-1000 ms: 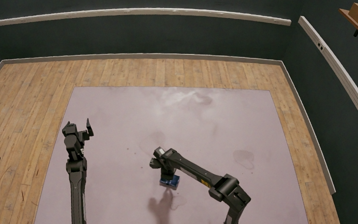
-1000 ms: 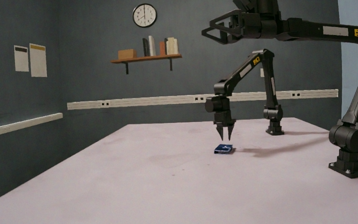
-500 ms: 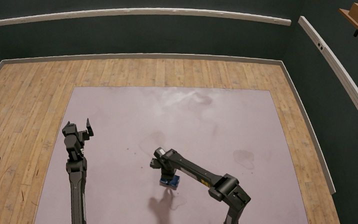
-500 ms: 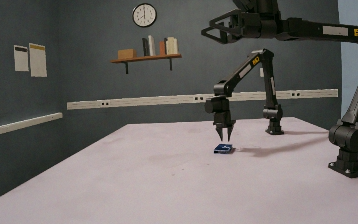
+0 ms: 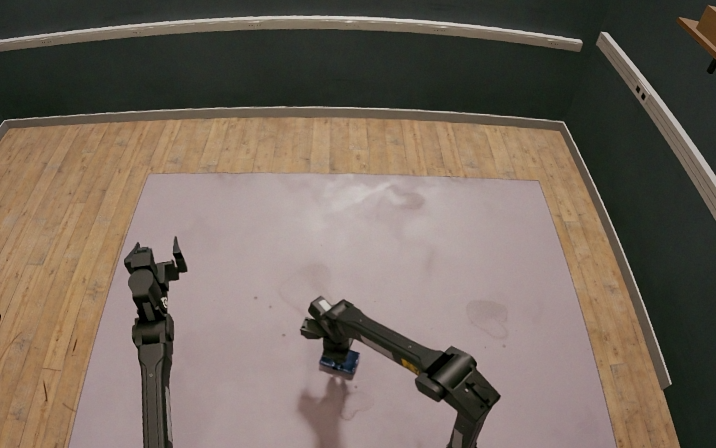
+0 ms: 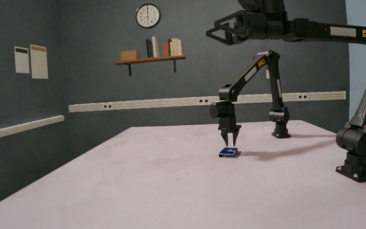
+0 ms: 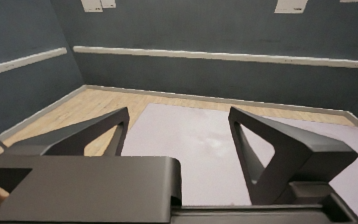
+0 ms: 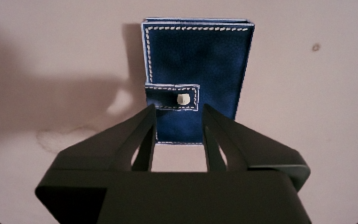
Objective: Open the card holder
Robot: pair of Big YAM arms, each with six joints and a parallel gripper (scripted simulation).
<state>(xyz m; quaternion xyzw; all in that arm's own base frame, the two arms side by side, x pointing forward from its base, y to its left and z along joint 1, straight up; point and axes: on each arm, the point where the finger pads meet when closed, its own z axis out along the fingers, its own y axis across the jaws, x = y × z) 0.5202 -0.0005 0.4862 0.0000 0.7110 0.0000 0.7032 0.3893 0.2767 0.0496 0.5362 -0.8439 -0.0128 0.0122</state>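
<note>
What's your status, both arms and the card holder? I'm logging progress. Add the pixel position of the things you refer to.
Left gripper [image 5: 158, 244] [image 6: 210, 30] [image 7: 179, 111] open, away. Right gripper [image 5: 337, 364] [image 6: 230, 145] [image 8: 179, 107] part-open, empty, above card holder [image 5: 348, 365] [image 6: 228, 152] [image 8: 200, 55]. Holder closed, strap [image 8: 167, 97] across. No obstruction seen.
</note>
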